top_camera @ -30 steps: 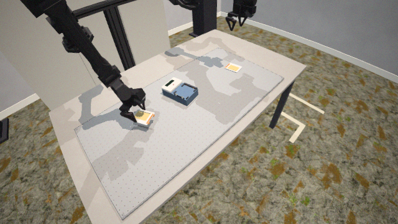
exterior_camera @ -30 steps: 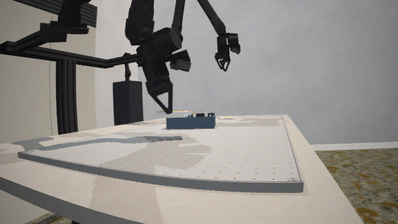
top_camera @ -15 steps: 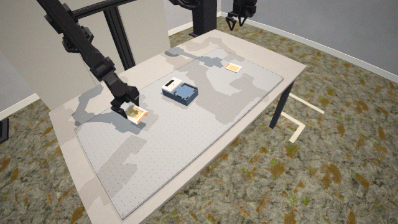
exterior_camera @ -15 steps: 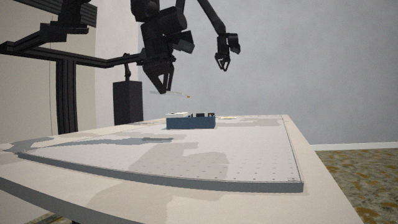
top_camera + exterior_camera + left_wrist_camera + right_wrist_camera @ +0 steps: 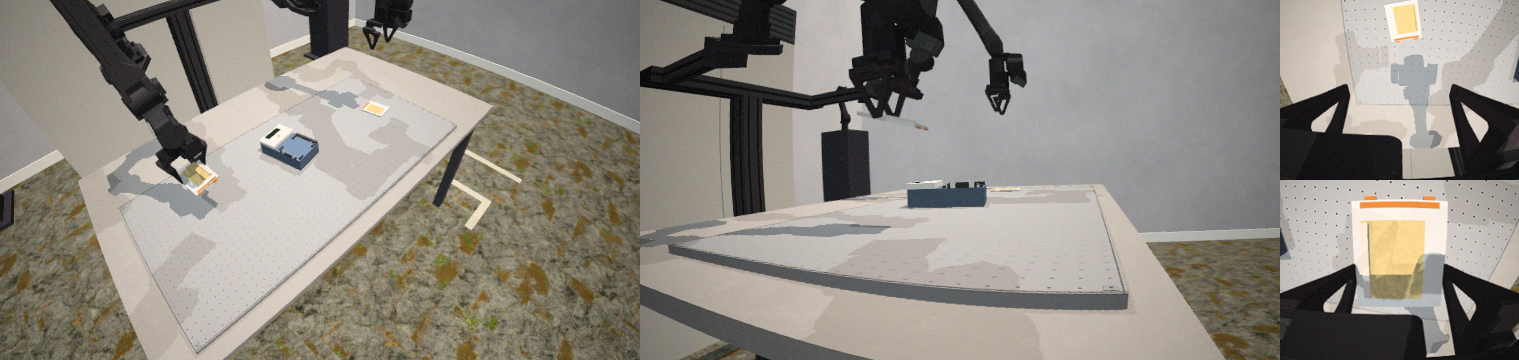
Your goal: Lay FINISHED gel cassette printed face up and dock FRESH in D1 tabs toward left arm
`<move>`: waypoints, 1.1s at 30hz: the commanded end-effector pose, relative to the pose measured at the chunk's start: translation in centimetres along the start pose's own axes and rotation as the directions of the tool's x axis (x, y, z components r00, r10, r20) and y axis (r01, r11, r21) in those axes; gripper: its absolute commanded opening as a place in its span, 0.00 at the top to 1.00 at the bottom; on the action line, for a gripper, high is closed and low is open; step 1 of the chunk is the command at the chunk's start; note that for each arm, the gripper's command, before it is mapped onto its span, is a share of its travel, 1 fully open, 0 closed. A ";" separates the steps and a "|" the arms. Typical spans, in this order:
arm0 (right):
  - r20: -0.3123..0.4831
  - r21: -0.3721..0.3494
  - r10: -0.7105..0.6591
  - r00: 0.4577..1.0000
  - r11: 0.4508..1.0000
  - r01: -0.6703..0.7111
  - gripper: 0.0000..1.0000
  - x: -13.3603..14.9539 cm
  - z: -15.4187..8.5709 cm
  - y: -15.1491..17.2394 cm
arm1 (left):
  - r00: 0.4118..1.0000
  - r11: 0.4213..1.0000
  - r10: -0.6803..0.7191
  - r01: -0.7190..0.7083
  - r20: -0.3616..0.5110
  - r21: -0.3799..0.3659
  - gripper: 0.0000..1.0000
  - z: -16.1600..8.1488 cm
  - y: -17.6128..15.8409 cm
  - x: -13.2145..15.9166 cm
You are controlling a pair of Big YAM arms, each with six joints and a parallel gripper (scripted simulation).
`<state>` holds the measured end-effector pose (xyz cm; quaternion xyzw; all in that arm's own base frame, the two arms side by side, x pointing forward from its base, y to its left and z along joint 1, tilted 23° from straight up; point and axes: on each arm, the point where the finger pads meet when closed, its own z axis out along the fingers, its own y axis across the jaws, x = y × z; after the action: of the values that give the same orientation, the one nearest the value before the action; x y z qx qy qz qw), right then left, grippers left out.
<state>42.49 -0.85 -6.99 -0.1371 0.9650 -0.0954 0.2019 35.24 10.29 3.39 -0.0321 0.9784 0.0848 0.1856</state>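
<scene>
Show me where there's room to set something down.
Bare perforated deck shows between the dock and lying cassette, and from the dock to the long edge away from the arms. Crowded: around the held cassette.

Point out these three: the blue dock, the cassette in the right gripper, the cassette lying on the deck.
Dock [image 5: 300, 144] [image 5: 947, 197]: top and exterior views; bay floor, then blue side wall.
Held cassette [image 5: 1398, 248]: right wrist view; middle of its yellow window.
Lying cassette [image 5: 375, 108] [image 5: 1406, 19]: top and left wrist views; yellow window.
</scene>
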 end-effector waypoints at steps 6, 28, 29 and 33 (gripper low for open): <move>-0.052 0.018 0.107 0.993 0.994 -0.106 1.00 1.3 -4.2 -2.2 | 1.000 1.000 0.019 -0.019 0.003 0.001 0.00 -0.3 -0.4 -0.4; -0.110 0.042 0.188 0.976 0.982 -0.185 1.00 4.9 -10.6 -4.6 | 0.976 0.976 0.216 -0.216 -0.008 -0.039 1.00 0.8 -3.5 -1.6; -0.110 0.042 0.188 0.976 0.982 -0.185 1.00 4.9 -10.6 -4.6 | 0.969 0.968 0.248 -0.248 -0.009 -0.045 1.00 1.0 -3.9 -1.8; -0.110 0.042 0.188 0.976 0.982 -0.185 1.00 4.9 -10.6 -4.6 | 0.961 0.960 0.275 -0.275 -0.010 -0.050 1.00 1.7 -5.7 -2.4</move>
<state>35.21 -5.22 1.81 -0.0334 0.9811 -0.0998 0.1626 36.04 6.20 1.29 0.0793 0.9766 0.1302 0.1519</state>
